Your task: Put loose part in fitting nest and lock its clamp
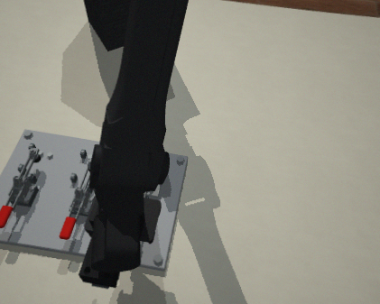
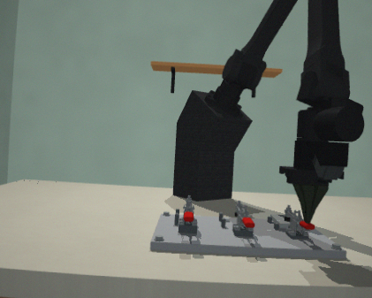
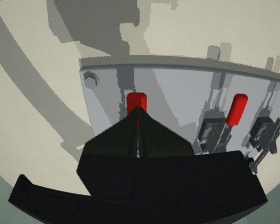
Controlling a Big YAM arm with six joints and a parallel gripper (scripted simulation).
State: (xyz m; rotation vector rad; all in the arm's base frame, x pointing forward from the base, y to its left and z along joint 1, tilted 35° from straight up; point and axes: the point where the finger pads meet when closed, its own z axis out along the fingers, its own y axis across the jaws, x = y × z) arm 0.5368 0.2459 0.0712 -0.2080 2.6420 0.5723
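Note:
A grey fixture plate (image 2: 247,240) lies on the table with three toggle clamps, each with a red handle. In the exterior view my gripper (image 2: 308,216) is shut and empty, its tip right at the red handle (image 2: 307,225) of the right-hand clamp, which lies low. The wrist view shows the shut fingertips (image 3: 136,115) just below that red handle (image 3: 136,101). In the top view my arm hides that clamp and its nest; the other two red handles (image 1: 4,216) (image 1: 68,227) show to its left. I cannot see the loose part.
The arm's black base block (image 2: 208,148) stands behind the plate. A wooden shelf (image 2: 212,68) hangs on the back wall. A small pale sliver (image 1: 195,201) lies on the table right of the plate.

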